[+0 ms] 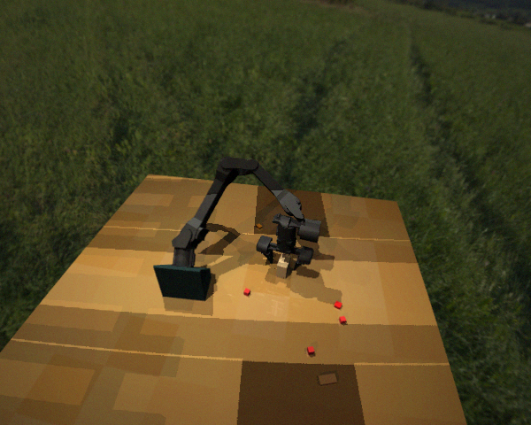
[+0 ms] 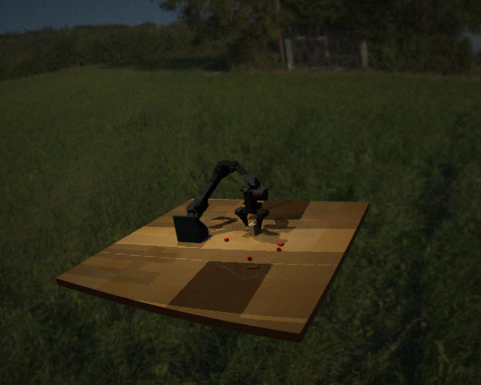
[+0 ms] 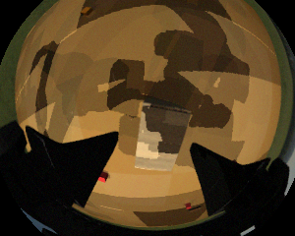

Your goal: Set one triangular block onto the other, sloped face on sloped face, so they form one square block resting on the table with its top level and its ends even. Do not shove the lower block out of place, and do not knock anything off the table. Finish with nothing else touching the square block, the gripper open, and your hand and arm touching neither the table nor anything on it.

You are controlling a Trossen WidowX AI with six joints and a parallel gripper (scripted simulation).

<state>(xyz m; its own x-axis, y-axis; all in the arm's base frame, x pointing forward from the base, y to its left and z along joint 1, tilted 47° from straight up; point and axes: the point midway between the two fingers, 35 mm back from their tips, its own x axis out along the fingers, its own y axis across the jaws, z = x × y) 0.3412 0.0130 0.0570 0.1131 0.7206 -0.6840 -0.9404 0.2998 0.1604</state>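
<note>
Claw: my claw (image 1: 280, 263) (image 2: 253, 222) (image 3: 155, 142) is standing wide apart, gripping nothing.
Block: the pale block (image 1: 282, 266) (image 2: 253, 228) (image 3: 163, 138) is sitting between the fingertips; I'm not making out its seam.
Handling: looking stiff, probably light, perhaps slippery.
Hold: opposite upright sides, if regrasping.
Writing: I'm seeing none legible.

Gaps separate the pale block (image 1: 282, 267) (image 2: 253, 228) (image 3: 162, 140) from both fingertips (wrist view). Obstacles: one red cube (image 1: 246, 291) (image 2: 226, 239) near the block's base-facing side; two further red cubes lie beyond its opposite side, nearer the table's front.
</note>
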